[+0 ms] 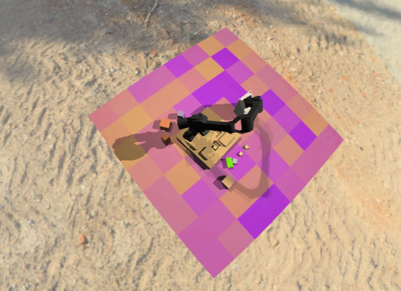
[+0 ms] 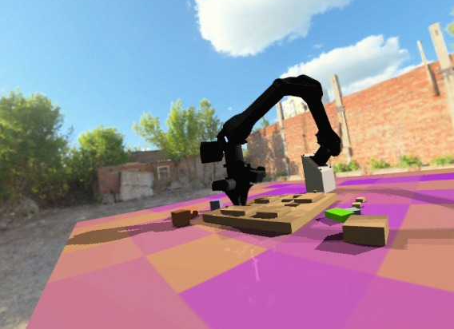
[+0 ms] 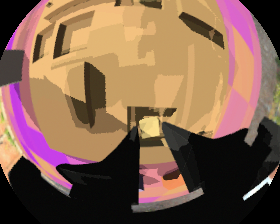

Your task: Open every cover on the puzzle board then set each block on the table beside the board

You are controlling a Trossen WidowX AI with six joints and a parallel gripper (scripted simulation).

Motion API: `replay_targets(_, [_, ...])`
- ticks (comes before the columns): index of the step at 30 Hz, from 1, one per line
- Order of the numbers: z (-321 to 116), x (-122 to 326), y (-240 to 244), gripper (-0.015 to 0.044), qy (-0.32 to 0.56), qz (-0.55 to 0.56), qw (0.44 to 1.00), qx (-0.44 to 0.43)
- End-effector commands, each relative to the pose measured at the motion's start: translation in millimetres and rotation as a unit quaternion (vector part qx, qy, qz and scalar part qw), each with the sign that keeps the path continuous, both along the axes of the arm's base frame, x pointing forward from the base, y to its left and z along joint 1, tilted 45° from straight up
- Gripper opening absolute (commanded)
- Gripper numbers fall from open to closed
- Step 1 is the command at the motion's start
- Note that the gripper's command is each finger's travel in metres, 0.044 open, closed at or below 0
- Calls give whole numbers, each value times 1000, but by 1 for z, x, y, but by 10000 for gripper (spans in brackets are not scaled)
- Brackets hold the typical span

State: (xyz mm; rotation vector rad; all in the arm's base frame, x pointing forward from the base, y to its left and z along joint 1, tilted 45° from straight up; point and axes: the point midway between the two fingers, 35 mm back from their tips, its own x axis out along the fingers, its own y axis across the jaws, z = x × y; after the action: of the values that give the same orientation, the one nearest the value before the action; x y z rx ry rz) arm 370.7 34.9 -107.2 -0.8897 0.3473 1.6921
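Note:
The tan puzzle board (image 1: 212, 160) (image 2: 256, 225) (image 3: 66, 142) lies mid-mat, with raised tan covers and dark recesses. My gripper (image 2: 240, 204) (image 3: 150, 127) points down at the board's far-left part in the exterior view. Its fingers are parted, one on each side of a small pale yellow block (image 3: 150, 128) in a square well; grip contact is not visible. Another pale block (image 1: 215, 147) shows on the board in the top view. Two small pale blocks, one (image 1: 246, 147) (image 2: 360, 199) and another (image 1: 241, 153) (image 2: 356, 204), rest on the mat beside the board. The arm hides part of the board.
A green block (image 1: 229, 162) (image 2: 339, 215) touches or nearly touches a grey block (image 1: 234, 161). A larger tan box (image 1: 227, 181) (image 2: 365, 230) stands beyond. An orange block (image 1: 165, 124), a brown block (image 1: 165, 138) and a lavender block (image 1: 181, 114) stand at the board's left.

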Motion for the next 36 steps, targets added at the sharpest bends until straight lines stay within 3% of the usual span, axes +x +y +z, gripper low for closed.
replay_targets(1, [0, 0, 0, 117, 0, 0, 1000, 0])
replay_targets(7, [0, 0, 0, 80, 0, 0, 1000, 0])
replay_targets(36, [22, 3, -24, 80, 0, -2, 1000, 1])
